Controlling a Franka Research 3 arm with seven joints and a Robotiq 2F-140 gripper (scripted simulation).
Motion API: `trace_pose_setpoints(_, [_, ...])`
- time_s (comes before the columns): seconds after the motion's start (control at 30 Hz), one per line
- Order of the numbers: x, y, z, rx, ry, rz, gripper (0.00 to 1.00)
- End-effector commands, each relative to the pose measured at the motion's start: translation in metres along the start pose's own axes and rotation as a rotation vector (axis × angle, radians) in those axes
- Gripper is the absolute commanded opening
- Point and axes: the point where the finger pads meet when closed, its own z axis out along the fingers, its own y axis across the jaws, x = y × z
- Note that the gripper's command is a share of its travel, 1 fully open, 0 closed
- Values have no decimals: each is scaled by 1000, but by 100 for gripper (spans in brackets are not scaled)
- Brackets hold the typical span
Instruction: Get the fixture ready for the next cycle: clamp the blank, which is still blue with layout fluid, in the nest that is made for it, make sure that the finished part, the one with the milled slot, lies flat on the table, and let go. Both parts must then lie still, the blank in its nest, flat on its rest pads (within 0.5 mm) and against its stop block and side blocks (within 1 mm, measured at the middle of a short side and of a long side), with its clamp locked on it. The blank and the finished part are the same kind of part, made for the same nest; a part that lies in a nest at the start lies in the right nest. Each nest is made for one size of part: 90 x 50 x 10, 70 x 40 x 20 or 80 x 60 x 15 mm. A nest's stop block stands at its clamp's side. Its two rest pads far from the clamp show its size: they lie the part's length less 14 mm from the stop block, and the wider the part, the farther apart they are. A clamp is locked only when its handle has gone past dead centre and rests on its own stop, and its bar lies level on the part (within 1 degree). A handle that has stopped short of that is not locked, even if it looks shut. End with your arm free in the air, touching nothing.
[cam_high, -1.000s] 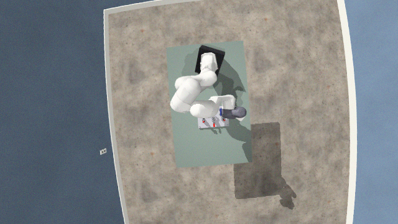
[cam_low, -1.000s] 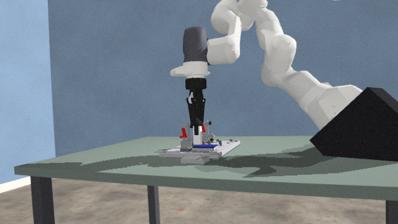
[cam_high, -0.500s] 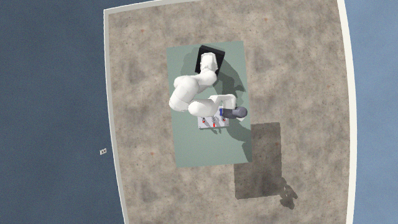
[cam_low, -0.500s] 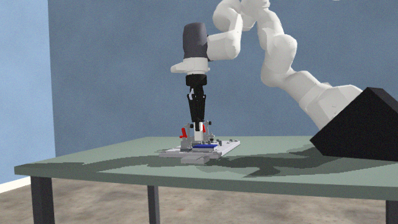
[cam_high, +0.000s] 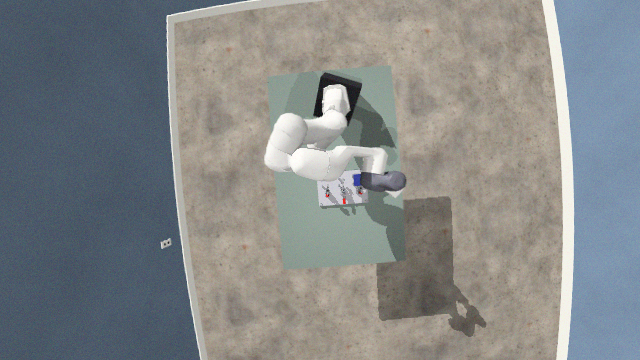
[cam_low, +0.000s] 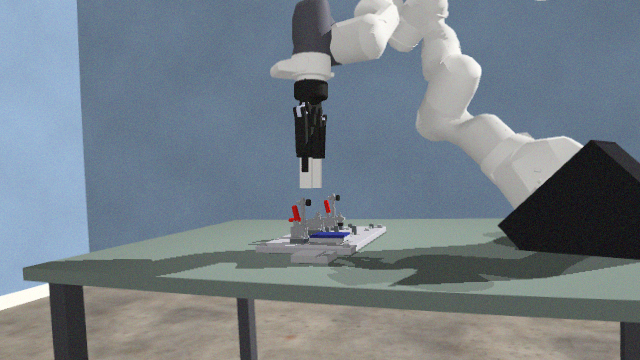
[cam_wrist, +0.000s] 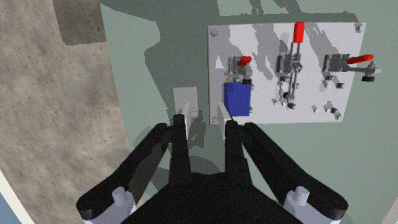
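Above the table (cam_high: 320, 240) (cam_low: 200, 270) (cam_wrist: 130, 65), near the long edge that the overhead view shows on its right, the gripper (cam_low: 310, 187) (cam_wrist: 204, 110) points straight down with its fingers partly spread and nothing between them. Below it sits the fixture plate (cam_high: 323, 202) (cam_low: 270, 248) (cam_wrist: 265, 117), and on the plate's end nearest that edge lies the blue blank (cam_high: 356, 180) (cam_low: 330, 234) (cam_wrist: 237, 99). Just off that same end, a plain grey part (cam_low: 312, 257) (cam_wrist: 185, 95) lies on the table, apparently flat; I take it for the finished one, though I can't make out its slot.

What matters next, I'd say, is how the blank lies from the fingers. In the wrist view it is beyond and to the right of the gap between them, its long axis running away from the gripper toward its clamp (cam_low: 298, 222) (cam_wrist: 240, 70). That clamp's red handle stands up and its bar is raised, so the blank isn't locked. The hand would have to shift across to the blank's side, then either nudge it snug against the stop or go for the handle. Whether it already touches its blocks I can't tell; clamping it slightly askew would be the risk.
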Motion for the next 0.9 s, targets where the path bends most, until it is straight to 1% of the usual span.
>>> trace_pose_setpoints(0.0, [-8, 14, -26, -47, -32, -34, 28])
trace_pose_setpoints(0.03, [-8, 14, -31, -47, -32, -34, 28])
trace_pose_setpoints(0.1, [-8, 14, -36, -47, -32, -34, 28])
trace_pose_setpoints(0.3, [-8, 16, -36, -47, -32, -34, 28])
trace_pose_setpoints(0.4, [-8, 26, -36, -47, -32, -34, 28])
trace_pose_setpoints(0.57, [-7, 54, -38, -47, -32, -34, 28])
trace_pose_setpoints(0.67, [-6, 67, -38, -47, -32, -34, 28])
trace_pose_setpoints(0.87, [-6, 71, -38, -47, -32, -34, 28])
